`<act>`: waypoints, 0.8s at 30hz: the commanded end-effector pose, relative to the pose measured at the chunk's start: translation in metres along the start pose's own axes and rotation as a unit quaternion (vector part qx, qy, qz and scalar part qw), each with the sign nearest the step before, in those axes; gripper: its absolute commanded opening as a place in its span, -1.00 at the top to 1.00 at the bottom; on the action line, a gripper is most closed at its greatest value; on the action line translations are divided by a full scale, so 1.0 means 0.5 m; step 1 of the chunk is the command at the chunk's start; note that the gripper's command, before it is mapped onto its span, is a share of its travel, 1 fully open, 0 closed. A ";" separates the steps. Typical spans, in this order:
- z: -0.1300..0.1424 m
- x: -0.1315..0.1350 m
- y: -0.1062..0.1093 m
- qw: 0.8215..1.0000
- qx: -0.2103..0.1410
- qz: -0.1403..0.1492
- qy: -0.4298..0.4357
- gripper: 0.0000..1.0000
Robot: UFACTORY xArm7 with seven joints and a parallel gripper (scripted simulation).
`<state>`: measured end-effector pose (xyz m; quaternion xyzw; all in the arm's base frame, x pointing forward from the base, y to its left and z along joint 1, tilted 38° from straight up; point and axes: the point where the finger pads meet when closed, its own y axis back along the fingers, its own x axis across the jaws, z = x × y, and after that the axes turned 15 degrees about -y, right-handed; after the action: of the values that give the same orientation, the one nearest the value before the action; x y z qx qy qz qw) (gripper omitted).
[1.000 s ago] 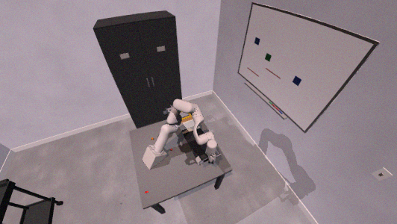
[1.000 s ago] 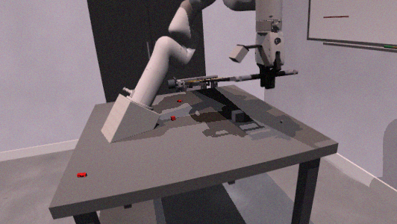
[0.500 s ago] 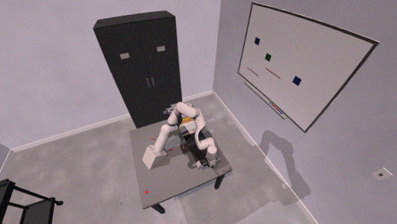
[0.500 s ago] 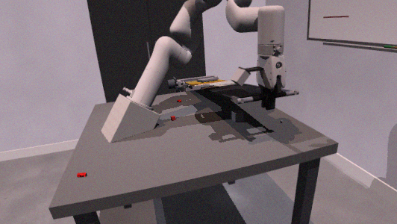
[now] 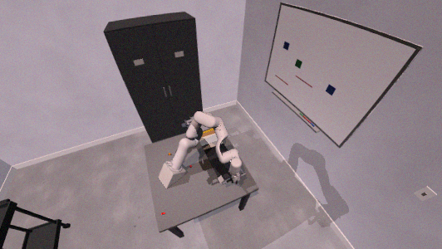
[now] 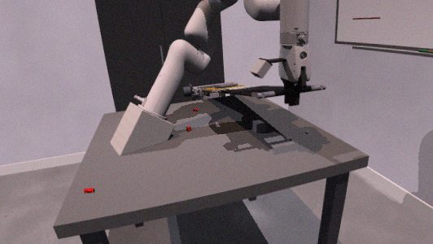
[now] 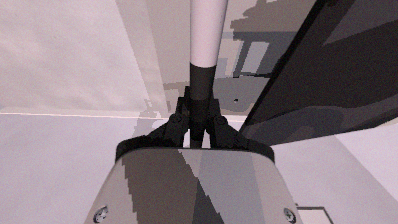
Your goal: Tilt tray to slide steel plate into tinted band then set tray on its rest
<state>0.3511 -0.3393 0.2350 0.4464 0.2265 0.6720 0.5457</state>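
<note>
My gripper [image 6: 292,97] is shut on the tray's handle bar [image 6: 290,89], a pale rod with a dark middle that also shows between the fingers in the wrist view [image 7: 202,85]. The dark tray [image 6: 240,89] hangs above the table, close to level, and reaches back toward the arm. A yellow tinted band [image 6: 221,87] lies on the bed near its far end, also seen from above [image 5: 208,132]. A thin grey strip, probably the steel plate [image 6: 216,86], lies at that far end; I cannot tell where it sits against the band's lines. The dark bed [image 7: 325,75] fills the right of the wrist view.
A dark block [image 6: 259,126] and a pale pad [image 6: 277,141] sit on the table under the tray. Small red markers [image 6: 89,189] [image 6: 189,128] lie on the table top. The arm's base [image 6: 140,130] stands at the left. A black cabinet [image 5: 155,70] stands behind the table.
</note>
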 end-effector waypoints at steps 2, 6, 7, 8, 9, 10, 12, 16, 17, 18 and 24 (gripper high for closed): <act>0.000 0.005 0.058 1.000 -0.004 -0.004 0.000 1.00; 0.006 -0.016 -0.054 1.000 -0.004 -0.004 0.000 1.00; 0.006 -0.016 -0.054 1.000 -0.004 -0.004 0.000 1.00; 0.006 -0.016 -0.054 1.000 -0.004 -0.004 0.000 1.00; 0.006 -0.016 -0.054 1.000 -0.004 -0.004 0.000 1.00; 0.006 -0.016 -0.054 1.000 -0.004 -0.004 0.000 1.00; 0.007 -0.018 -0.069 1.000 -0.004 -0.004 0.000 1.00; 0.008 -0.022 -0.094 1.000 -0.004 -0.004 0.000 1.00; 0.008 -0.023 -0.100 1.000 -0.004 -0.004 0.000 1.00; 0.009 -0.023 -0.106 1.000 -0.004 -0.004 0.000 1.00; 0.010 -0.028 -0.144 1.000 -0.004 -0.004 0.000 1.00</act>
<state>0.3887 -0.3298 0.1808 0.4453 0.2263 0.6718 0.5470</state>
